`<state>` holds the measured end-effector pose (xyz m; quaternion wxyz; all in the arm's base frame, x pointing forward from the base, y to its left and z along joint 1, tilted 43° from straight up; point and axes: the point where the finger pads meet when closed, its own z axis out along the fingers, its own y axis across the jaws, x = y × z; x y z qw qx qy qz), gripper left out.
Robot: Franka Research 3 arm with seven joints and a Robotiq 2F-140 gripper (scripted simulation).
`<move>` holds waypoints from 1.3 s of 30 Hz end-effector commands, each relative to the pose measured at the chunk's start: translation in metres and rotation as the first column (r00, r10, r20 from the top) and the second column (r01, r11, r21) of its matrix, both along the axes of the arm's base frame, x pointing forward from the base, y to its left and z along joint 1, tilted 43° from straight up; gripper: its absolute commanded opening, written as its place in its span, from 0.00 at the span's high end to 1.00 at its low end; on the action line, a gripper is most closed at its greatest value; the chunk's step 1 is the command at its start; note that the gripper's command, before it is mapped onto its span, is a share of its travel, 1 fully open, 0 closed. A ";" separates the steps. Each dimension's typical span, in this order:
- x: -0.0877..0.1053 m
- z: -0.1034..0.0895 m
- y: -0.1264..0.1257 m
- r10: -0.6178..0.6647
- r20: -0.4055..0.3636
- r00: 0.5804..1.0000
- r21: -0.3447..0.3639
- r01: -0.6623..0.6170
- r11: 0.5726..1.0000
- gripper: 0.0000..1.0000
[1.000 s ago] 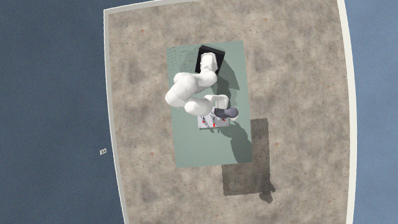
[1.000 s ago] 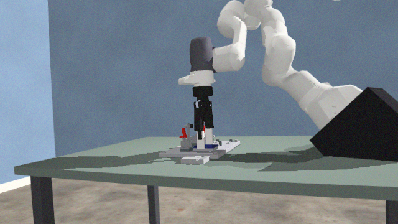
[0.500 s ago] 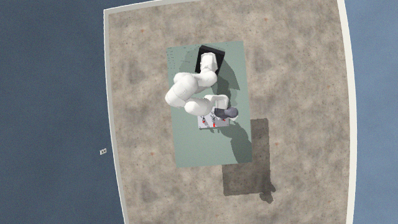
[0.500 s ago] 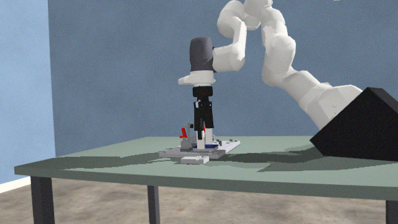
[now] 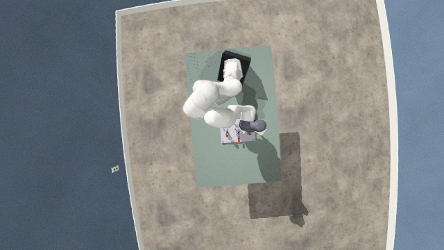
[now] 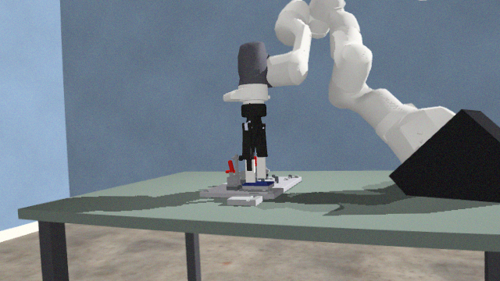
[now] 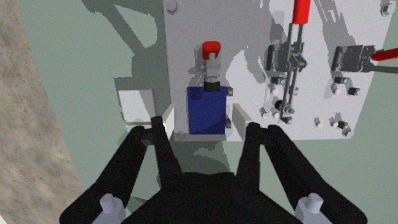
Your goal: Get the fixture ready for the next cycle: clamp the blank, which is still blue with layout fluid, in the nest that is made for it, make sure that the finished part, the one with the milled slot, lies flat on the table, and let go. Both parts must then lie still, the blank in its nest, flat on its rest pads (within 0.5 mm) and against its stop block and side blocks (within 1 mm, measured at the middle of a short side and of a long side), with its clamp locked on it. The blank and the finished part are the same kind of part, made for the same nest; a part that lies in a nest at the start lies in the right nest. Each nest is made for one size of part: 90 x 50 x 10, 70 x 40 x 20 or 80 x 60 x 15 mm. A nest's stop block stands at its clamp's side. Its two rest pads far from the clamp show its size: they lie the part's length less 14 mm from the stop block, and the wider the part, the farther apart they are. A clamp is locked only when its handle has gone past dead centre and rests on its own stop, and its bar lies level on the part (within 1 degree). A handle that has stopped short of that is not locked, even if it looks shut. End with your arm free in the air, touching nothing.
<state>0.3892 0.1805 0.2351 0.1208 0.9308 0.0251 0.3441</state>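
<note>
The blue blank (image 6: pixel 258 183) (image 7: pixel 207 111) lies on the near part of the pale base plate (image 5: pixel 226 140) (image 6: pixel 215 192) (image 7: pixel 190 25), at the foot of a red-handled clamp (image 5: pixel 250 134) (image 6: pixel 230 166) (image 7: pixel 211 50), though I can't tell whether that's locked. The claw (image 6: pixel 255 173) (image 7: pixel 204 111) is partly open around it, a fingertip standing clear of each long side, holding nothing. Just beside the plate, a pale grey part (image 6: pixel 244 200) (image 7: pixel 136 106) lies on the green surface (image 5: pixel 222 167) (image 6: pixel 351 222) (image 7: pixel 60 75).

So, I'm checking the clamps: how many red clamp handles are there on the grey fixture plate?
3: one red handle at the blue rectangular blank, one on the middle clamp, one farthest from the blank. None seems hidden.
</note>
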 end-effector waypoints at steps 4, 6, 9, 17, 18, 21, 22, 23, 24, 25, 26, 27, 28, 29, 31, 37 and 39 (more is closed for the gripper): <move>-0.016 0.017 0.002 0.000 -0.006 1.000 -0.012 0.000 1.000 0.42; -0.021 0.023 0.004 0.000 -0.006 1.000 -0.012 0.000 1.000 0.42; -0.024 0.025 0.005 0.000 -0.006 1.000 -0.012 0.000 1.000 0.42; -0.032 0.035 0.008 0.000 -0.006 1.000 -0.012 0.000 1.000 0.42; -0.032 0.035 0.008 0.000 -0.006 1.000 -0.012 0.000 1.000 0.42; -0.032 0.035 0.008 0.000 -0.006 1.000 -0.012 0.000 1.000 0.42; -0.032 0.035 0.008 0.000 -0.006 1.000 -0.012 0.000 1.000 0.42; -0.032 0.035 0.008 0.000 -0.006 1.000 -0.012 0.000 1.000 0.42; -0.032 0.035 0.008 0.000 -0.006 1.000 -0.012 0.000 1.000 0.42; -0.032 0.035 0.008 0.000 -0.006 1.000 -0.012 0.000 1.000 0.42; -0.032 0.035 0.008 0.000 -0.006 1.000 -0.012 0.000 1.000 0.42; -0.032 0.035 0.008 0.000 -0.006 1.000 -0.012 0.000 1.000 0.42; -0.032 0.035 0.008 0.000 -0.006 1.000 -0.012 0.000 1.000 0.42; -0.032 0.035 0.008 0.000 -0.006 1.000 -0.012 0.000 1.000 0.42; -0.032 0.035 0.008 0.000 -0.006 1.000 -0.012 0.000 1.000 1.00; -0.032 0.035 0.008 0.000 -0.006 1.000 -0.012 0.000 1.000 1.00; -0.032 0.035 0.008 0.000 -0.006 1.000 -0.012 0.000 1.000 1.00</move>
